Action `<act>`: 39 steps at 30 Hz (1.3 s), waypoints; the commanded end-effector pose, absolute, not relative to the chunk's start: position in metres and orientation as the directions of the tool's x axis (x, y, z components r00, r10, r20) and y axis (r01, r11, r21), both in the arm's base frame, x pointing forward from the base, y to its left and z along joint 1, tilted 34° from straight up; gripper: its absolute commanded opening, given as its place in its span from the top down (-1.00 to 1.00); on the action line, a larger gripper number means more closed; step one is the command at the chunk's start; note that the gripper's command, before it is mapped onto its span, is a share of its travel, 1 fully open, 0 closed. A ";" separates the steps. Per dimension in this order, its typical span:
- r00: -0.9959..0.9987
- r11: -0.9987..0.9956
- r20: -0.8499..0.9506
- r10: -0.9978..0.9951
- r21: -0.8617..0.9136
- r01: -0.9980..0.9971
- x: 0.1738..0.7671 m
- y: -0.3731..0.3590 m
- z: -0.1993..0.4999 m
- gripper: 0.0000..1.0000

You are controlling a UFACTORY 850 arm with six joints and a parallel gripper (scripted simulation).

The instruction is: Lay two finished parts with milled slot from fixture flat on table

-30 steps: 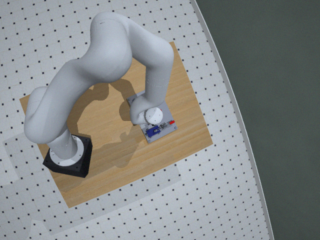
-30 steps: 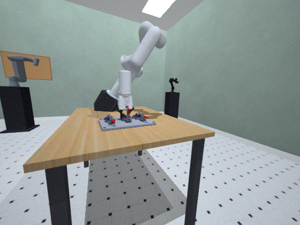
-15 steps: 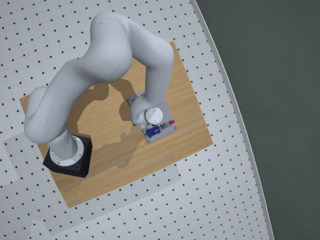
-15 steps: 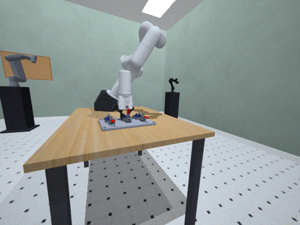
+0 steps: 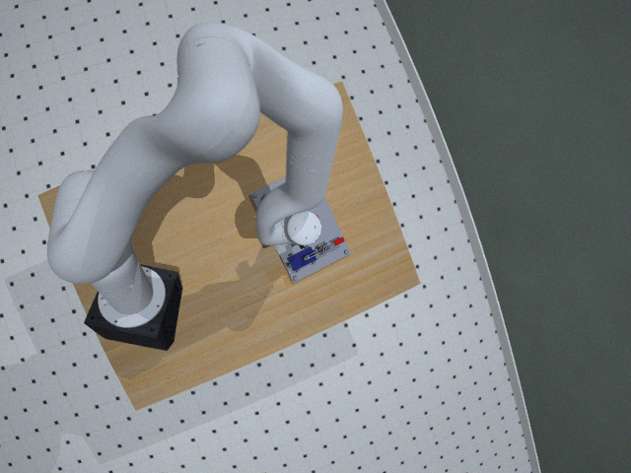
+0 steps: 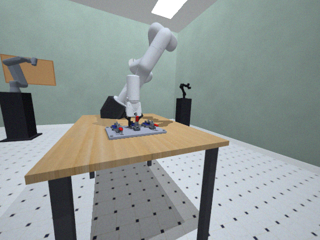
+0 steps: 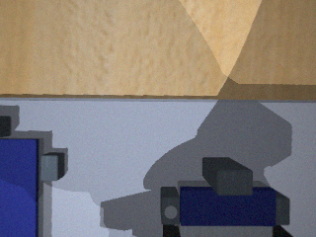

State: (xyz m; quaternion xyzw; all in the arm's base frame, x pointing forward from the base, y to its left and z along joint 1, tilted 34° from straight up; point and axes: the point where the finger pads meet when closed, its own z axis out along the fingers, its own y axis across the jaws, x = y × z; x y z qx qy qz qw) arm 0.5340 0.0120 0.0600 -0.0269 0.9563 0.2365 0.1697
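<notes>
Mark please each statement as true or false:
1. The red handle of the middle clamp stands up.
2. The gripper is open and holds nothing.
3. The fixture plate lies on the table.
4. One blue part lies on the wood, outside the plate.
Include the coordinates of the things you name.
1. The red handle of the middle clamp [image 6: 137,118] stands up. True.
2. The gripper [image 6: 133,125] [image 7: 226,231] is open and holds nothing. False: it is shut on the middle blue part [image 7: 212,207].
3. The fixture plate [image 5: 331,228] [image 6: 121,135] [image 7: 123,118] lies on the table [image 5: 367,203] [image 6: 155,147] [image 7: 99,49]. True.
4. One blue part lies on the wood, outside the plate. False: the visible blue parts are at the plate.
</notes>
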 end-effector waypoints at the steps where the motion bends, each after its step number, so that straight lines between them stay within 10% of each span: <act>1: -0.941 0.887 -0.338 0.029 0.443 -0.132 0.534 0.011 0.062 1.00; 39: -0.941 0.887 -0.338 0.029 0.443 -0.132 0.524 -0.003 0.088 1.00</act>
